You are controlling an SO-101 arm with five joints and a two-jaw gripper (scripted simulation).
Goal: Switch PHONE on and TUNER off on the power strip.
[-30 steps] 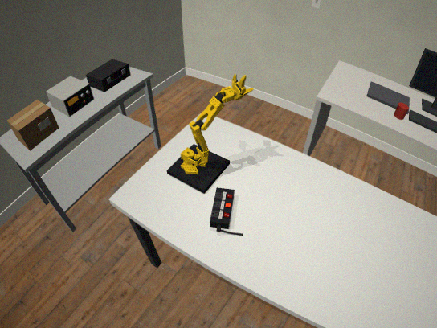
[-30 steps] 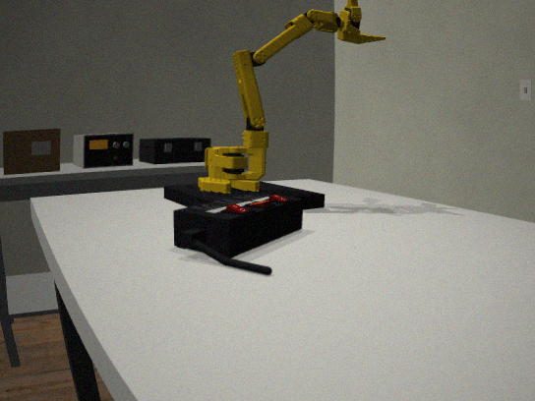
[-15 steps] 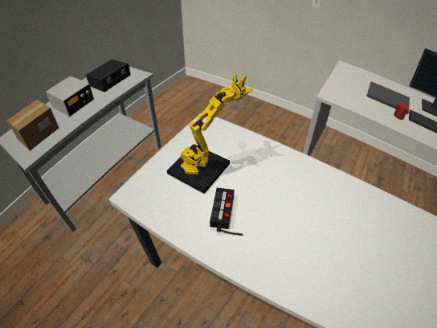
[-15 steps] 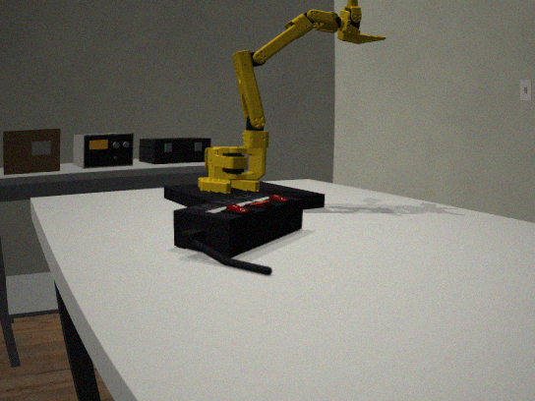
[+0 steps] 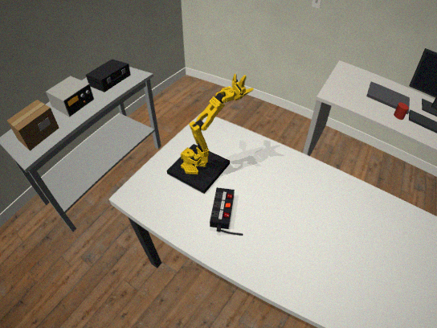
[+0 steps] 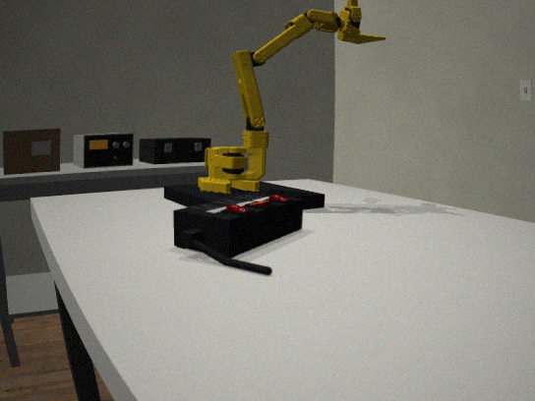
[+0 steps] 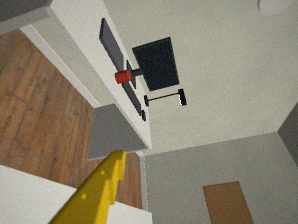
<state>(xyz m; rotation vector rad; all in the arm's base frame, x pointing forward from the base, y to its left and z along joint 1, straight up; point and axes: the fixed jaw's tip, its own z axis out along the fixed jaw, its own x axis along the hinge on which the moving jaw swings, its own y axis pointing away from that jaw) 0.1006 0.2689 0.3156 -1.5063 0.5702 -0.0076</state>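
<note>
Broadly, the white table (image 5: 305,225) (image 6: 315,315) (image 7: 30,195) fills much of the top view and carries everything the task needs. Next in size, the yellow arm (image 5: 201,138) (image 6: 249,88) rises from a black base plate (image 5: 205,186) (image 6: 315,200) and reaches up and outward. Smaller is the black power strip (image 5: 217,220) (image 6: 266,231), right way up near the plate, its row of three red rocker switches facing upward; the middle one (image 5: 227,205) (image 6: 260,202) looks brighter and more orange than the two at the ends. Their labels are too small to read. The tool (image 5: 246,85) (image 6: 369,21) is wide open with nothing in it, high above and well apart from the strip, pointing away from it. Smallest, a short black cord (image 5: 232,232) (image 6: 236,263) leaves one end of the strip.
</note>
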